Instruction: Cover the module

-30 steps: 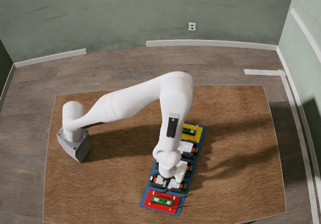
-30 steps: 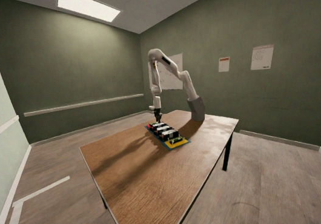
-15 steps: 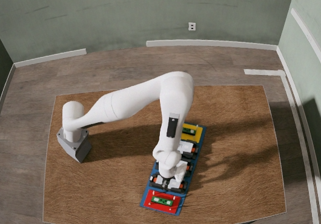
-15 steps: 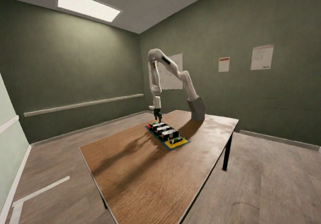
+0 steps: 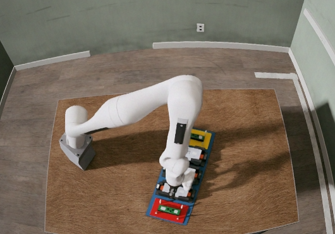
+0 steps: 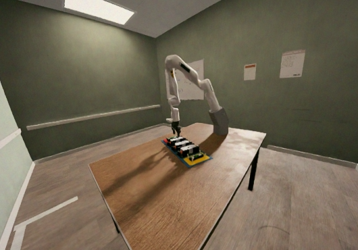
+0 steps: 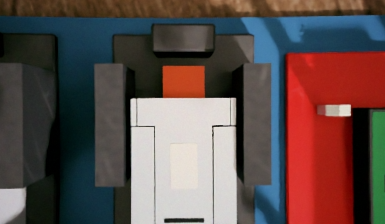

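The yellow plate (image 5: pixel 207 141) (image 6: pixel 192 163) carries a green module (image 5: pixel 198 136) (image 6: pixel 196 156) with no cover on it. Three white covers sit in dark holders in a row: one beside the yellow plate (image 5: pixel 195 153) (image 6: pixel 189 148), a middle one (image 5: pixel 190 174) (image 6: pixel 182 143), and one beside the red plate (image 5: pixel 182 191) (image 7: pixel 183 112). My gripper (image 5: pixel 172 192) (image 6: pixel 176 134) is open and empty, pointing down just above the cover nearest the red plate. The fingertips are outside the wrist view, and the arm hides parts of the covers in the top view.
The red plate (image 5: pixel 165 217) (image 7: pixel 313 175) carries another green module (image 5: pixel 169 209) (image 7: pixel 380 150) with white posts around it. Plates and holders share a long blue base (image 5: pixel 185 221) (image 7: pixel 78 125). Dark upright holder blocks (image 7: pixel 109 125) (image 7: pixel 257 125) stand on both sides of the cover below the gripper.
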`<state>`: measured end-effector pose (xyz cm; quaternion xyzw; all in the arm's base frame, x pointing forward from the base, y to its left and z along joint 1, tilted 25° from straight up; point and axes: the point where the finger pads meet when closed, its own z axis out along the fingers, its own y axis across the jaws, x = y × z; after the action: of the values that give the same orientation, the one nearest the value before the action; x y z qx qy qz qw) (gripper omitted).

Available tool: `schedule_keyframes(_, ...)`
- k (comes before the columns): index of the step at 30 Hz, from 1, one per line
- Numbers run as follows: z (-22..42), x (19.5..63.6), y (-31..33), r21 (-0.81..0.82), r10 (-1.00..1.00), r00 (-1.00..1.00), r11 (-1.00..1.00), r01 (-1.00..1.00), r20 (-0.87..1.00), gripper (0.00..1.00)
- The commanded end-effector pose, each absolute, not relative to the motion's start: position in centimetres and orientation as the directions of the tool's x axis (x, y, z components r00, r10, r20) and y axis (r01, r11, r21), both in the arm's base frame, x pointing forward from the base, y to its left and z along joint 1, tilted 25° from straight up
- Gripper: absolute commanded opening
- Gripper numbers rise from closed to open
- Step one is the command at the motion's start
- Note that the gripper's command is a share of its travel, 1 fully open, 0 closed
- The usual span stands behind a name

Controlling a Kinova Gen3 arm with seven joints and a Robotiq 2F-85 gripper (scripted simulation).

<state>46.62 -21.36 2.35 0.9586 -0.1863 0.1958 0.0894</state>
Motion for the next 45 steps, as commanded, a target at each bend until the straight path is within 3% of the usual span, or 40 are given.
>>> schedule_keyframes(1, 2.1, 46.8, -21.4, 0.098, -0.322, 0.853, -0.915, -0.392, 0.410, 1.00)
schedule_keyframes(45, 0.0, 47.6, -22.0, 0.098, -0.322, 0.854, -0.915, -0.392, 0.409, 1.00)
